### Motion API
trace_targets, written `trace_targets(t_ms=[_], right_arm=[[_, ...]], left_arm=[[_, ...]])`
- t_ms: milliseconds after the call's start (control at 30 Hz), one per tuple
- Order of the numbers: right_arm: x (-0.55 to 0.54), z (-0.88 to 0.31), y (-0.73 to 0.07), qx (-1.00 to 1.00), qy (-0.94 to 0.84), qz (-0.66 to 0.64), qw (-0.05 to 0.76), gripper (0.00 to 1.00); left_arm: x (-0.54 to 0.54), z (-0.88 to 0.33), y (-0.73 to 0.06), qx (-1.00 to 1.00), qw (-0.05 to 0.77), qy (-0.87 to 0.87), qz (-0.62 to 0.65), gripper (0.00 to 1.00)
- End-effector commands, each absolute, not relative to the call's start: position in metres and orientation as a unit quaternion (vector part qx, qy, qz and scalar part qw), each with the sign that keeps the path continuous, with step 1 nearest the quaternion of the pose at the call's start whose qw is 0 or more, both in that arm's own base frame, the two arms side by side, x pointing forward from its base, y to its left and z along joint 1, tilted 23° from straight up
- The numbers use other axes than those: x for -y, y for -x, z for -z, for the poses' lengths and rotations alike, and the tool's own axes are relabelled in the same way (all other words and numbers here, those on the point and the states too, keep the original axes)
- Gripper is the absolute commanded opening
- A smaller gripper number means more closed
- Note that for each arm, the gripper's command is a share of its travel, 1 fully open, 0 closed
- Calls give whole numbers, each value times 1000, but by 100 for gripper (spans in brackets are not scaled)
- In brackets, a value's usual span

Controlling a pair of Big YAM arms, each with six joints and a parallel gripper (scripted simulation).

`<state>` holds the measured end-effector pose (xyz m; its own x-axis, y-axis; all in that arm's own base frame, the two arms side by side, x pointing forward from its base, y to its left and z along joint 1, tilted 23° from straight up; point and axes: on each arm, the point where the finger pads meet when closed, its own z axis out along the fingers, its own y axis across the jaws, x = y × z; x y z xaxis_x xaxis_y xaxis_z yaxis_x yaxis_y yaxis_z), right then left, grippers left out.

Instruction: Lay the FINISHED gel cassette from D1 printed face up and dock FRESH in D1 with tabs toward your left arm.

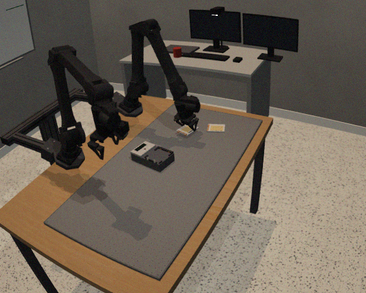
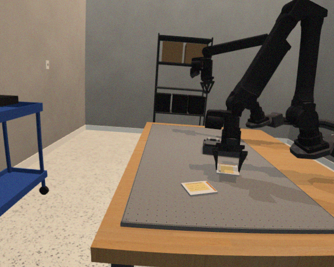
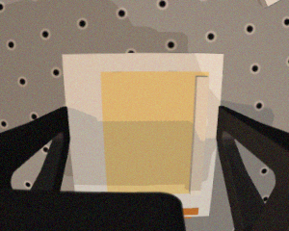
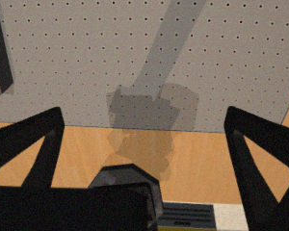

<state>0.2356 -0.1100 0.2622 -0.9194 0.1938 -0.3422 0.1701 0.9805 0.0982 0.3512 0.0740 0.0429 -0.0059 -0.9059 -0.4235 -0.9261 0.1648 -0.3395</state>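
Note:
My left gripper (image 1: 186, 126) (image 2: 228, 169) (image 3: 143, 115) is shut on the side edges of FRESH (image 1: 185, 129) (image 2: 229, 170) (image 3: 149, 140), held roughly level a little above the deck, its shadow beneath. A pale comb strip (image 3: 199, 135) runs along one side. An orange tab (image 3: 191, 211) shows at the near end in the left wrist view. FINISHED (image 1: 216, 127) (image 2: 198, 187) lies flat on the deck, printed face up. Dock D1 (image 1: 145, 162) (image 2: 209, 148) stands upright with its bay empty. My right gripper (image 1: 108, 150) (image 4: 144, 115) is open and empty, raised above the table's wooden strip.
The grey perforated deck (image 1: 177, 195) (image 2: 161, 207) covers most of the wooden table. A dark-sided corner of the dock (image 4: 1, 58) shows at the upper left of the right wrist view. A blue cart (image 2: 14, 110) stands apart from the table.

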Motion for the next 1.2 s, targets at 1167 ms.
trace_targets(t_ms=[1167], right_arm=[[118, -292, -243, -975, -101, -23, 199, 100]], left_arm=[[-71, -88, -343, -704, 294, 646, -8, 0]])
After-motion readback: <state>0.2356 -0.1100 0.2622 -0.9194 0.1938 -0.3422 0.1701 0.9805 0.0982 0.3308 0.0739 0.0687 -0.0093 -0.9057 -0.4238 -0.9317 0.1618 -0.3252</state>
